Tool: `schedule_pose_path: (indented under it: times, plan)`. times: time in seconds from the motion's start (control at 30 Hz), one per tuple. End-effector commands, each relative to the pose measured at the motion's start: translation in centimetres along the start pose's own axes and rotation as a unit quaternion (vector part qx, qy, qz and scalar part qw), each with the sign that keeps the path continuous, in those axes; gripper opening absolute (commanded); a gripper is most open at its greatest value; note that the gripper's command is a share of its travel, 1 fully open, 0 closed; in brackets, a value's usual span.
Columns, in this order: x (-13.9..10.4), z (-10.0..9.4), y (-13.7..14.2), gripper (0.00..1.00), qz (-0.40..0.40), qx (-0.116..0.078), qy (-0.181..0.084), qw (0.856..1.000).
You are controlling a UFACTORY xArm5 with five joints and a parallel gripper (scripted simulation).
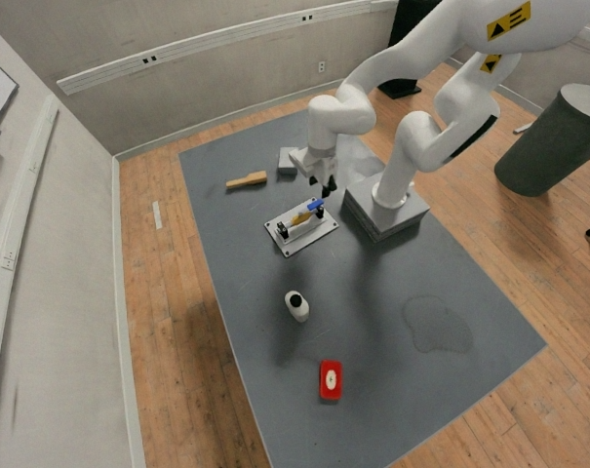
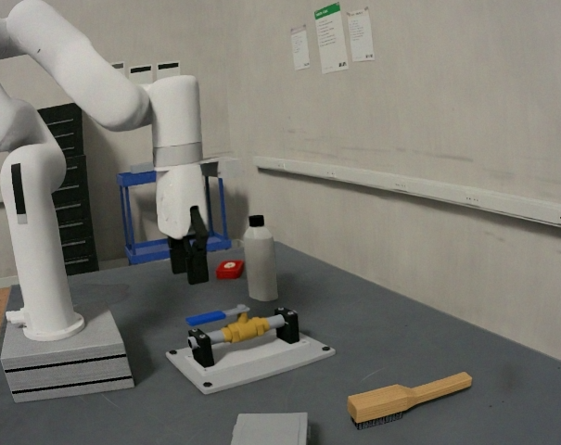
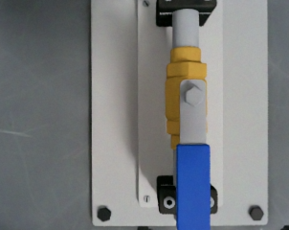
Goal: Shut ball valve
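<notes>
The ball valve (image 2: 244, 328) has a yellow body on a grey pipe held by two black clamps on a white base plate (image 2: 251, 358). Its grey lever with a blue grip (image 2: 206, 317) lies along the pipe, as the wrist view (image 3: 192, 187) shows from straight above. The valve also shows in the overhead view (image 1: 301, 217). My gripper (image 2: 190, 268) hangs in the air above the blue grip, well clear of it, fingers pointing down. It is open and holds nothing. The fingers are out of the wrist view.
A white bottle with a black cap (image 2: 260, 259) stands behind the valve. A red box (image 2: 230, 269) lies further back. A wooden brush (image 2: 407, 394) and a grey block (image 2: 270, 428) lie near the front. The arm's base (image 2: 62, 354) stands on a grey pedestal to the left.
</notes>
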State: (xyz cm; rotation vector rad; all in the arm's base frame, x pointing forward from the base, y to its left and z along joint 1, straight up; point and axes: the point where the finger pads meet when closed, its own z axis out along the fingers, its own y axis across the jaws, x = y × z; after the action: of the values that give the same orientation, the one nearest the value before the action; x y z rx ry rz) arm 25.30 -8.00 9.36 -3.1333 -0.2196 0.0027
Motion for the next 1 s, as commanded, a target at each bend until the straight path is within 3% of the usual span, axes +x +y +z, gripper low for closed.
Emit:
schedule_pose_path:
  times: [0.0, 0.97]
  plan:
    - [0.1, 0.1, 0.0, 0.69, 0.000, -0.001, 0.001, 1.000]
    - [0.1, 3.6, 0.0, 0.69, 0.000, -0.001, 0.001, 1.000]
